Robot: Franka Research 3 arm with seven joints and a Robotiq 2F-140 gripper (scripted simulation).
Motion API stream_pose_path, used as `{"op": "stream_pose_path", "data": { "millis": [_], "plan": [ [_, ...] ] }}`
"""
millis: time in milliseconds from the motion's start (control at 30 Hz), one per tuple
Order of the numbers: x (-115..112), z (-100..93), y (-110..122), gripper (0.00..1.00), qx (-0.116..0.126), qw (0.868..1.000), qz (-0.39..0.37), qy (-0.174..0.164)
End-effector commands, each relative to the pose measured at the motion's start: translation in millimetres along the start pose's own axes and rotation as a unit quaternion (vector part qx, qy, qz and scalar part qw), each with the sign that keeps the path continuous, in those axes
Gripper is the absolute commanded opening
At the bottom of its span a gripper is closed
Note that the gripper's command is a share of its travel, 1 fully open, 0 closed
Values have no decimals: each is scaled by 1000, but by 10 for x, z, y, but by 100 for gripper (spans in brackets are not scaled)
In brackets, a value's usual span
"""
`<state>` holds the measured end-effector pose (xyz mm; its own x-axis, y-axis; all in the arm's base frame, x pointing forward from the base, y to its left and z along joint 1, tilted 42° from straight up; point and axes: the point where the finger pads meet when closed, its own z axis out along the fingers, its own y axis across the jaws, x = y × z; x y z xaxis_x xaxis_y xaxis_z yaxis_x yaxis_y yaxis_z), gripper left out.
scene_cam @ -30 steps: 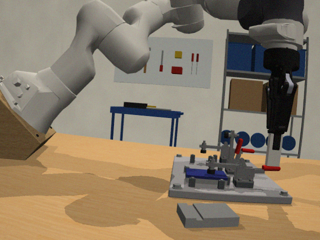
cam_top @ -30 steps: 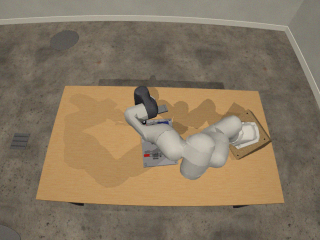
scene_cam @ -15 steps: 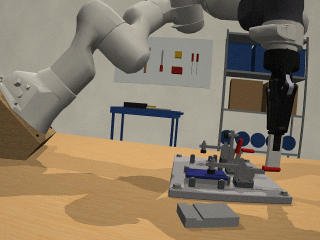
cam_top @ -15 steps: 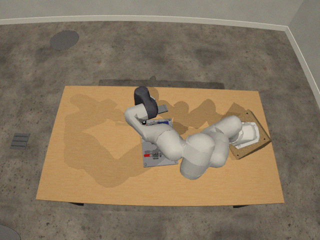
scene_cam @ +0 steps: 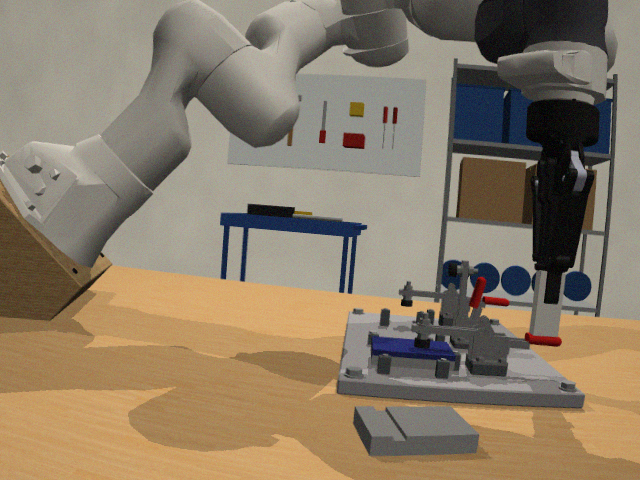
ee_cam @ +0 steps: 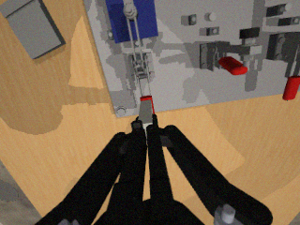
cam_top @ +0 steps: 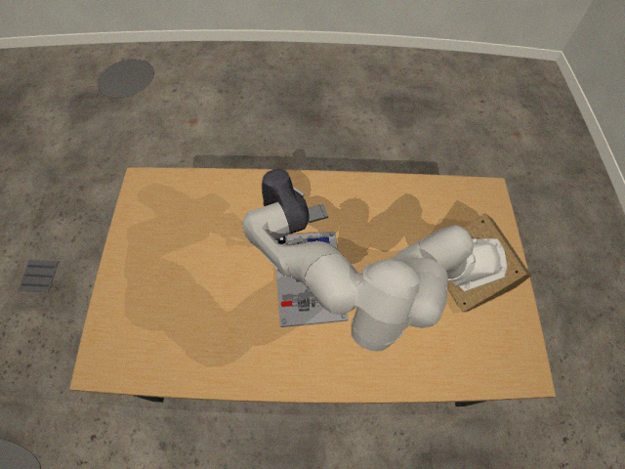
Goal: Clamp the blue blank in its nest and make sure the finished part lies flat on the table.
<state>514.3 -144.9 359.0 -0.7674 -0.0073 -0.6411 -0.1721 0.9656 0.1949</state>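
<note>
The blue blank (scene_cam: pixel 410 347) (ee_cam: pixel 131 19) (cam_top: pixel 317 239) lies in a nest on the grey fixture plate (scene_cam: pixel 516 384) (ee_cam: pixel 187 89) (cam_top: pixel 312 317). Its clamp bar (scene_cam: pixel 439 326) (ee_cam: pixel 129 28) lies across it. The clamp's handle stretches out low over the plate's edge and ends in a red grip (scene_cam: pixel 542 339) (ee_cam: pixel 146 99). My gripper (scene_cam: pixel 543 325) (ee_cam: pixel 147 108) is shut with nothing between the fingers, pointing straight down. Its tips stand right at the red grip, on or just above it. The grey finished part with the milled slot (scene_cam: pixel 416 428) (ee_cam: pixel 33 28) (cam_top: pixel 316 212) lies flat on the table beside the plate.
Two other clamps on the plate stand open, with red handles in the exterior view (scene_cam: pixel 478 291) (scene_cam: pixel 496 301) and in the wrist view (ee_cam: pixel 232 66) (ee_cam: pixel 291 87). The arm's wooden wedge base (cam_top: pixel 504 273) (scene_cam: pixel 31 279) stands at the table's right end.
</note>
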Motion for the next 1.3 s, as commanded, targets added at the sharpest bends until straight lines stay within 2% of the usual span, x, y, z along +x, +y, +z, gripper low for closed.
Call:
{"op": "stream_pose_path", "data": {
  "millis": [0,433,767,1267],
  "plan": [
    [-1,25,5,0,-1,1000,-1,-1],
    [-1,17,5,0,-1,1000,-1,-1],
    [-1,-120,5,0,-1,1000,-1,-1],
    [0,-622,4,0,-1,1000,-1,-1]
  ]
}}
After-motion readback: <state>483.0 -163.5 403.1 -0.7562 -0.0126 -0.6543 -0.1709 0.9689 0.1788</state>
